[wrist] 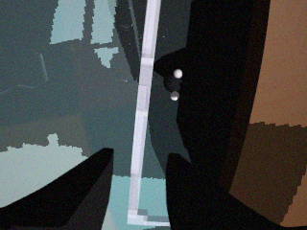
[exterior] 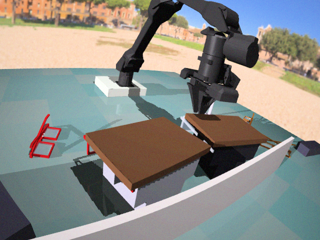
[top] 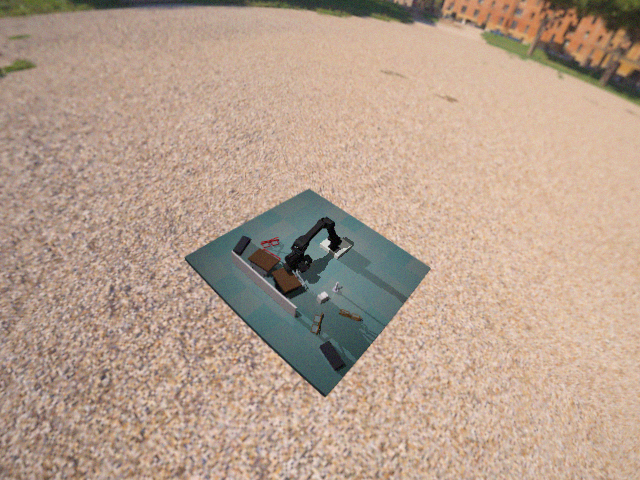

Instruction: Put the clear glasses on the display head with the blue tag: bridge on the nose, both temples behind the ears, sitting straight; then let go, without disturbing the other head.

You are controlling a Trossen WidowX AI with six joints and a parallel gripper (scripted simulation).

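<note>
The clear glasses [exterior: 189,129] [wrist: 144,122] show as a thin white frame against the front edge of the right display head [exterior: 227,130] [top: 285,280], which has a brown flat top and a dark body. In the wrist view one white bar of the frame runs straight up between my fingers. My gripper [exterior: 202,110] [wrist: 140,160] [top: 297,265] points down at that head's near corner, its fingers slightly apart with a gap on both sides of the bar. The left display head [exterior: 144,147] [top: 264,259] has a brown top and a white body. No blue tag is visible.
Red glasses [exterior: 41,139] [top: 269,241] lie on the teal mat at the left. Orange glasses [exterior: 274,141] [top: 350,314] lie past the right head. A low white wall [exterior: 206,191] [top: 263,284] curves behind both heads. Dark boxes [exterior: 308,147] [top: 331,355] sit near the mat's edges.
</note>
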